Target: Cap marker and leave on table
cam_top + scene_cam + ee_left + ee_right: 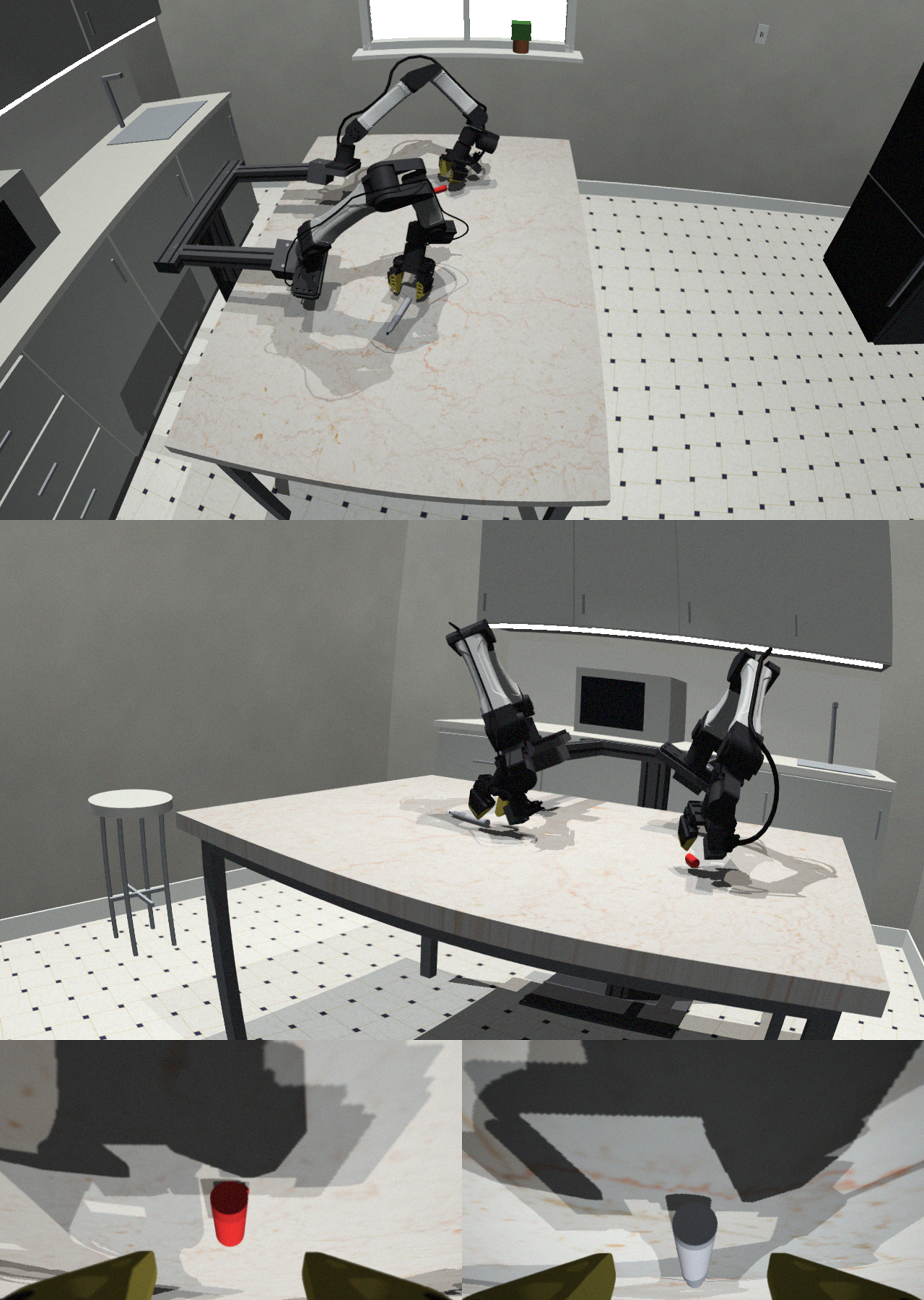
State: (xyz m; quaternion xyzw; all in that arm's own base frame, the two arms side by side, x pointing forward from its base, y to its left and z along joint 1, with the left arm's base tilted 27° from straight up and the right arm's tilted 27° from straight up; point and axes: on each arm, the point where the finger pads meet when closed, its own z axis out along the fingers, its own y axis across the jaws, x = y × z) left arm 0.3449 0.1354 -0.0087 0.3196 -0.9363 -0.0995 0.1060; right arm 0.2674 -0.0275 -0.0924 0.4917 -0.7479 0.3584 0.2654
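Note:
The red cap (439, 188) (691, 860) (231, 1231) lies on its side on the marble table (517, 388) (581, 882). My left gripper (448, 175) (699, 848) (229, 1262) is partly open and empty, just behind and above the cap. In the left wrist view the cap's dark round end faces the camera, centred between the fingers. The grey marker (399, 315) (469, 817) (695, 1262) lies uncapped, its tip pointing away from my right gripper (408, 289) (491, 812) (691, 1264). That gripper is partly open and empty, close above the blunt end.
Both arms are mounted on a dark frame (200, 213) at the table's kitchen side. The cap and marker lie well apart and away from the table edges. A round stool (130, 799) stands on the floor beyond the table.

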